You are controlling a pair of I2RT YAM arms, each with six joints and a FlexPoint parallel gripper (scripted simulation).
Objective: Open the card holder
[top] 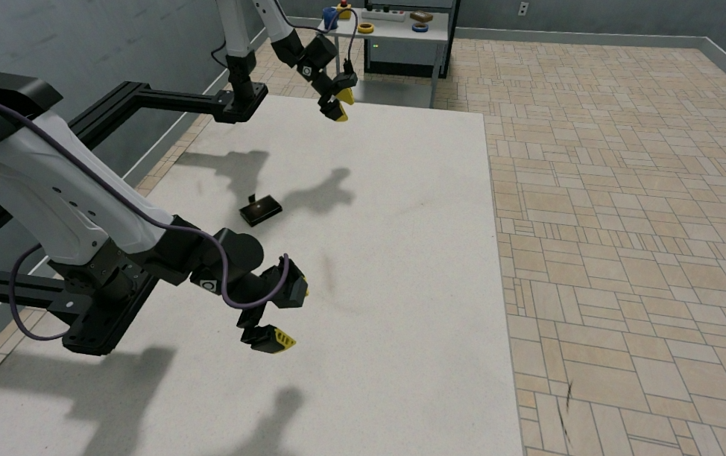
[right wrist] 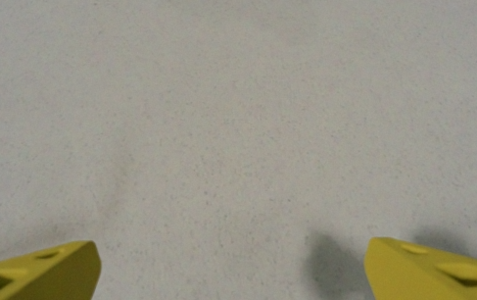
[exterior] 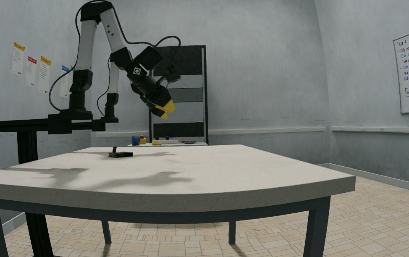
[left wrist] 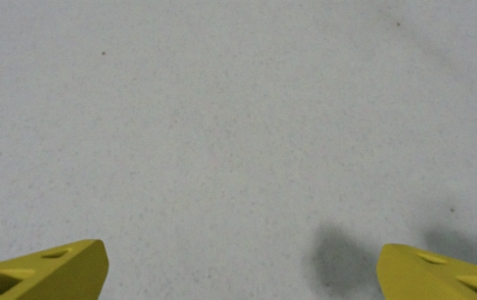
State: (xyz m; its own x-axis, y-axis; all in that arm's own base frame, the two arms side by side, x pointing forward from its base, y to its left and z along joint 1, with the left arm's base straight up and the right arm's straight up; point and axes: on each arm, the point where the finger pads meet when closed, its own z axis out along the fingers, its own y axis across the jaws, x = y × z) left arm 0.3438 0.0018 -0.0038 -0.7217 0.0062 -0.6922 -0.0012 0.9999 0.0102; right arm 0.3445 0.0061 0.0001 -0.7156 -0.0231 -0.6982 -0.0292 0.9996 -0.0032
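The black card holder lies on the pale table, a small flat dark block with its cover apparently folded shut. A short black tab sticks up at one edge. My left gripper is open and empty above the far part of the table; in the exterior view it is hidden behind the right arm. My right gripper is open and empty above the near part of the table. Neither wrist view shows the holder.
The arm bases stand on a black rail along one table side. Arm shadows fall around the holder. A side table with a blue cup and tape rolls stands beyond the far edge.
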